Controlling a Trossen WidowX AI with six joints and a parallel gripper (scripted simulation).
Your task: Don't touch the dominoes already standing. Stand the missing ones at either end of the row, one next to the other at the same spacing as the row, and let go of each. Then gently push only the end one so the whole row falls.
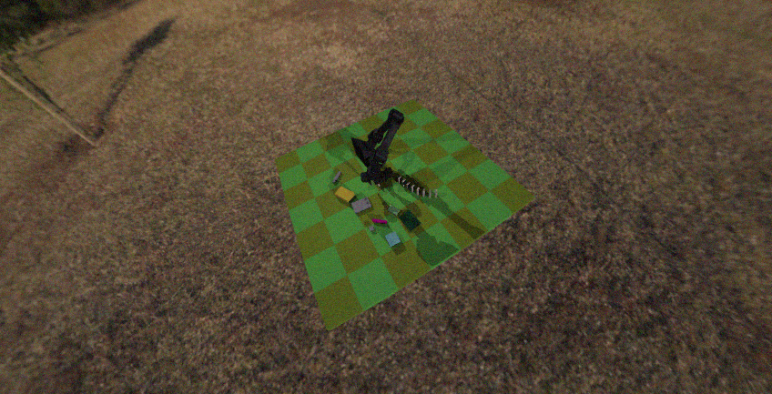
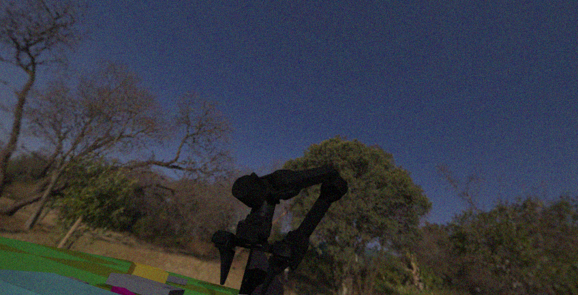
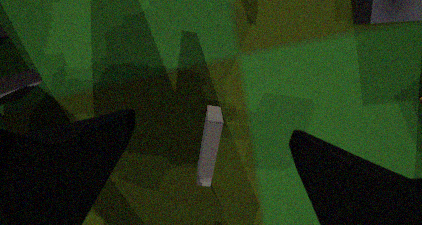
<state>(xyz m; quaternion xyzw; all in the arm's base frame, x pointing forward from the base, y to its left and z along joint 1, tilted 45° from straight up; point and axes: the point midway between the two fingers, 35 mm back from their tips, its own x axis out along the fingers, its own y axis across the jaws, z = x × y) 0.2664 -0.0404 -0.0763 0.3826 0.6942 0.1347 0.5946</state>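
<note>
My gripper (image 1: pixel 380 181) (image 3: pixel 215 127) is open and empty, its two black fingers spread wide on either side of a loose pale domino (image 3: pixel 210 149). This domino stands apart from the row and looks to be lying on a narrow side; the fingers do not touch it. In the top view it is barely visible under the gripper. The row of standing dominoes (image 1: pixel 424 192) runs to the right of the gripper there, evenly spaced as far as I can tell. Its near end is close beside the gripper. The row is not visible in the exterior view.
On the green checkered mat (image 1: pixel 372 288) are a yellow box (image 1: pixel 344 194) (image 2: pixel 149 272), a grey box (image 1: pixel 361 206) (image 2: pixel 135 283), a magenta bar (image 1: pixel 379 220), a light-blue box (image 1: pixel 392 238), a dark green block (image 1: pixel 409 220) and a small grey piece (image 1: pixel 336 176).
</note>
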